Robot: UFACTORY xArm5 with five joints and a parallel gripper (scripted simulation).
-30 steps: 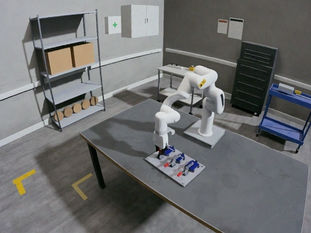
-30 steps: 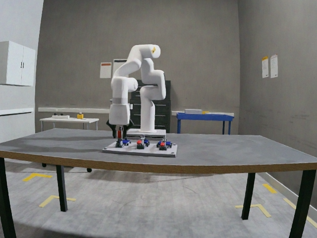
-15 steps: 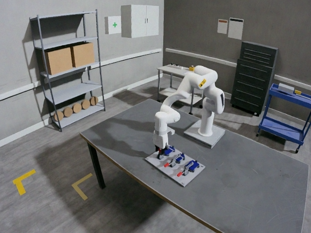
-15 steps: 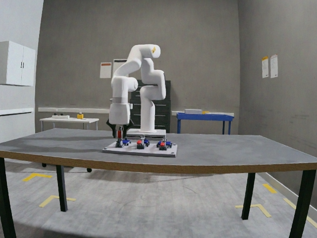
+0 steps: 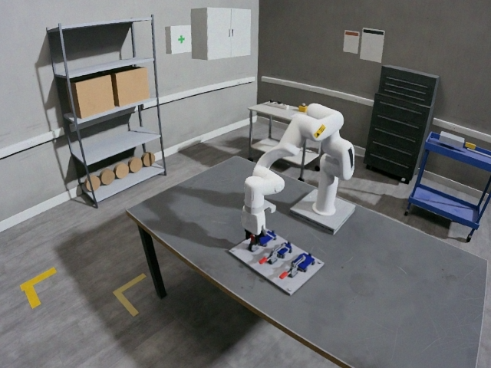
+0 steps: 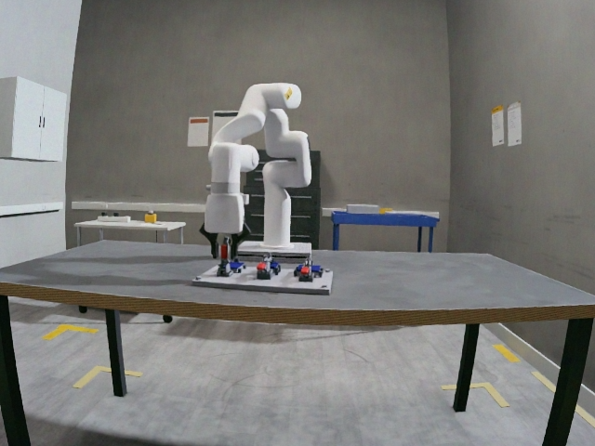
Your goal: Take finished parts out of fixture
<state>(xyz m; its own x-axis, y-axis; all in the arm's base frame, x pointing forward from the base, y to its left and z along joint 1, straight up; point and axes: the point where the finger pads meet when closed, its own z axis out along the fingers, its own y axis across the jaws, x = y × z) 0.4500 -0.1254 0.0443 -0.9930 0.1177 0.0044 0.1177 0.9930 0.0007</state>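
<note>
A light grey fixture plate (image 5: 294, 287) (image 6: 288, 286) lies on the table and carries three toggle clamps, each over a blue part. The left clamp (image 5: 265, 238) (image 6: 225, 268) has its red handle (image 6: 223, 250) standing upright. The middle clamp (image 5: 278, 252) (image 6: 264, 268) and the right clamp (image 5: 300, 264) (image 6: 305, 270) have their red handles lying low. My gripper (image 5: 249, 236) (image 6: 224, 253) points straight down over the left clamp. It is open, with one finger on each side of the upright handle and a gap between them. The parts are too small for me to tell which ones have slots.
The arm's base plate (image 5: 323, 215) stands just behind the fixture. The grey table (image 5: 396, 285) (image 6: 432, 282) has its front edge close to the fixture. A shelf rack (image 5: 107, 110), a blue cart (image 5: 452, 185) and a dark cabinet (image 5: 400, 123) stand off the table.
</note>
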